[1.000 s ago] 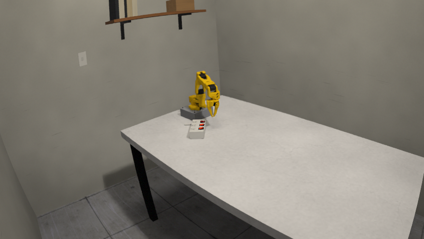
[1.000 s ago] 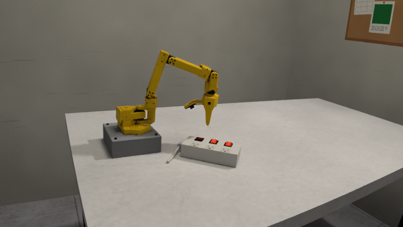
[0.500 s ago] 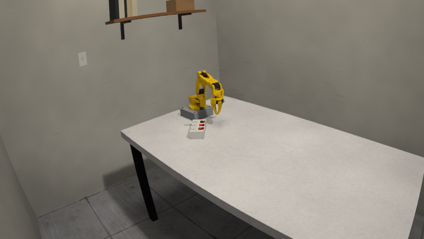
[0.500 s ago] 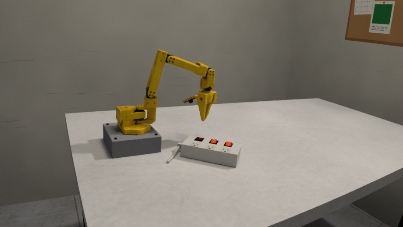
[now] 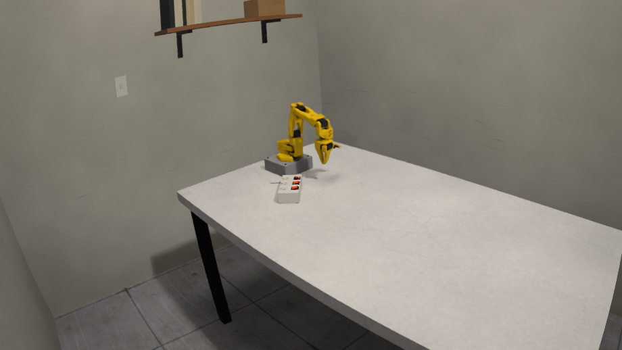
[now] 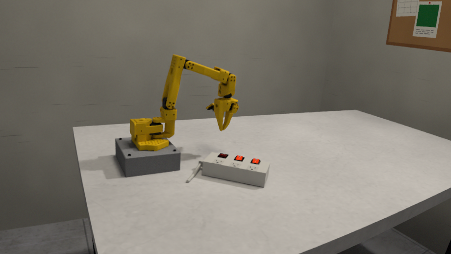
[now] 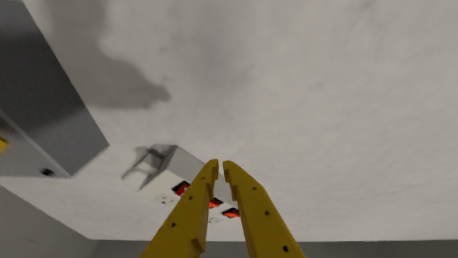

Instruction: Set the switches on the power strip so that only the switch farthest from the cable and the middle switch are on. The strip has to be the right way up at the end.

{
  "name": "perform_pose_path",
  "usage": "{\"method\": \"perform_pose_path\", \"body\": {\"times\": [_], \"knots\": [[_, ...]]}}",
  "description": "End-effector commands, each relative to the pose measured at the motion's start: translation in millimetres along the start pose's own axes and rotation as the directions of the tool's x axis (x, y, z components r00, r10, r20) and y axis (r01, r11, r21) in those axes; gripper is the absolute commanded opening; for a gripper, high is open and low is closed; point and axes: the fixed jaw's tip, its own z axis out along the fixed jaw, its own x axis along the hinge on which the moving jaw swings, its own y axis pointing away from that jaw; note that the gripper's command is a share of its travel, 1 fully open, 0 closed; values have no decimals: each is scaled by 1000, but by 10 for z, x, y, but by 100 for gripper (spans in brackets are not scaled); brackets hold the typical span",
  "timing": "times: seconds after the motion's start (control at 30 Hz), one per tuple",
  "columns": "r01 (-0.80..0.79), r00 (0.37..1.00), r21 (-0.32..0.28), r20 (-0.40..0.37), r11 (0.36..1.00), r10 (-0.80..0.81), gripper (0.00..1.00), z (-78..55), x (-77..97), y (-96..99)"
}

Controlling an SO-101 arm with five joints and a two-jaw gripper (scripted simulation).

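Note:
The white power strip (image 5: 288, 198) (image 6: 233, 175) (image 7: 186, 165) lies right way up, its switches on top. Its cable (image 6: 193, 172) (image 7: 137, 166) leaves the end near the robot base. The switch nearest the cable (image 5: 297, 178) (image 6: 222, 155) (image 7: 180, 188) is dark red, unlit. The middle switch (image 5: 295, 182) (image 6: 239, 158) (image 7: 215, 202) and the switch farthest from the cable (image 5: 295, 187) (image 6: 255, 161) (image 7: 231, 213) glow bright orange-red, lit. My gripper (image 5: 323, 163) (image 6: 222, 129) (image 7: 220, 162) is shut and empty, pointing down in the air above the table, beyond the strip's switch side and clear of it.
The grey robot base (image 5: 288, 164) (image 6: 152, 164) (image 7: 50, 85) stands close to the strip's cable end. The white table (image 5: 391, 243) (image 6: 176, 217) carries both. A wall shelf (image 5: 226, 21) hangs high behind the arm.

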Motion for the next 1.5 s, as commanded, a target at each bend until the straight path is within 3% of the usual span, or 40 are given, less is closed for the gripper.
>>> {"method": "perform_pose_path", "body": {"times": [0.0,0.2,0.53,0.6,1.1,1.17,1.47], "knots": [[-99,995,4,1,995,99,0,-30,-85,22],[-263,965,4,2,965,263,0,-45,-202,32],[-559,829,2,3,829,559,0,-73,-426,61],[-559,829,2,3,829,559,0,-73,-426,61],[-871,492,0,2,492,871,0,-109,-720,124],[-871,492,0,2,492,871,0,-109,-720,124],[-966,259,-1,1,259,966,0,-128,-864,170]]}}
